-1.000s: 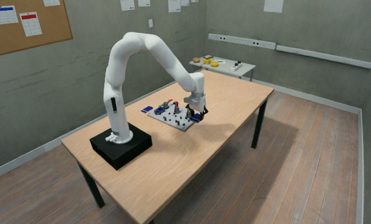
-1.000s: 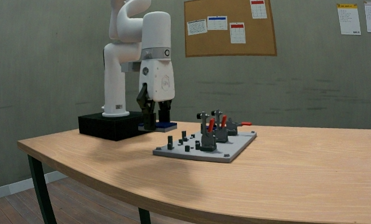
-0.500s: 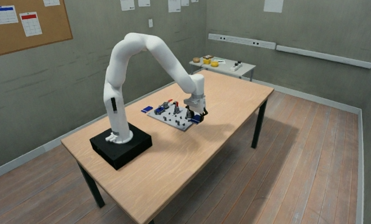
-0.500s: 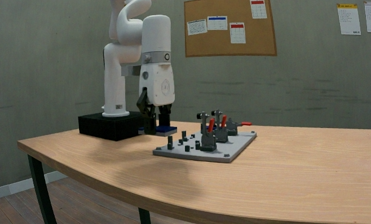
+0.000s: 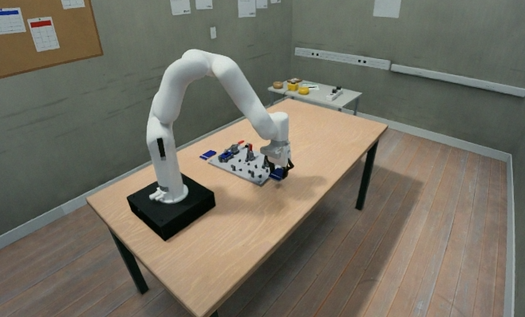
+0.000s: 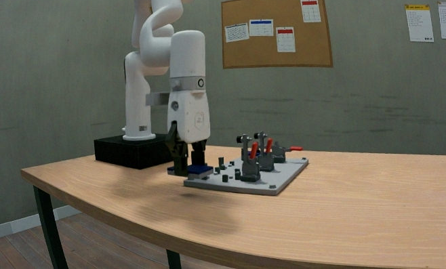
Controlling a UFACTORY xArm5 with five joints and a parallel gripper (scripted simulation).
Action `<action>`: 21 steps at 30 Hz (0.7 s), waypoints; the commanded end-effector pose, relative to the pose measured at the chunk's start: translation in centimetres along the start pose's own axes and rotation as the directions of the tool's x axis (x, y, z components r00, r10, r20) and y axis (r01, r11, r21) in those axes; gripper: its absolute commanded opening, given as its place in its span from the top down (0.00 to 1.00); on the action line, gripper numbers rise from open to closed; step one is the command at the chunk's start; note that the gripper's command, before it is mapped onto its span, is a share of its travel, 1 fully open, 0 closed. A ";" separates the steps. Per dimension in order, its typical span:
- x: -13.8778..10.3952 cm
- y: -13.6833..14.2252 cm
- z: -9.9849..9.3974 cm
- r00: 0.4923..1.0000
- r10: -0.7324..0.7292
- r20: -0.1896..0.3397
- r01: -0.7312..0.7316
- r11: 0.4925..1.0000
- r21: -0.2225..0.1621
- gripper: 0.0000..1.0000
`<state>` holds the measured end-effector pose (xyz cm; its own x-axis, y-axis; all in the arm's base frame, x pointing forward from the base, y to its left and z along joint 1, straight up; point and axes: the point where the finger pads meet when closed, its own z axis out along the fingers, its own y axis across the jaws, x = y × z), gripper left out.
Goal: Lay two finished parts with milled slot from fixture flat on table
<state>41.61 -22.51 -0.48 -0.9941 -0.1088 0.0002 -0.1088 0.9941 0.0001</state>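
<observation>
Gripper [image 6: 188,166]: pinching the flat blue slotted part [image 6: 200,169], just off the grey fixture plate [image 6: 271,183].
Your move: carry it toward the bench's [image 6: 339,210] far-right corner, lower level, then release.

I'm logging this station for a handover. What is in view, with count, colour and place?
Fixture plate: one, grey, mid-table.
Toggle clamps: three, grey with red handles, on the plate.
Blue part: one, flat on the table beside the plate.
Blue part: one, in the fixture's far station.
Blue part: one, held off the plate's near edge.
Side table: one, pale, in the corner, with small items.
Corkboard: one, brown, on the wall.
Base: one, black.
Arm: one, white.
Fingers: black, shut on the part.
</observation>
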 end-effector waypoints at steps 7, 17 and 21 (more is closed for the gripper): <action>-0.2 -0.1 1.9 1.000 0.000 0.004 0.000 1.000 0.003 1.00; -0.2 -0.2 3.3 1.000 0.000 0.004 0.000 1.000 0.003 1.00; -0.2 -0.2 3.7 1.000 0.000 0.004 0.000 1.000 0.003 1.00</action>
<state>41.69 -22.58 -3.97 -0.9941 -0.1088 -0.0012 -0.1088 0.9941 -0.0009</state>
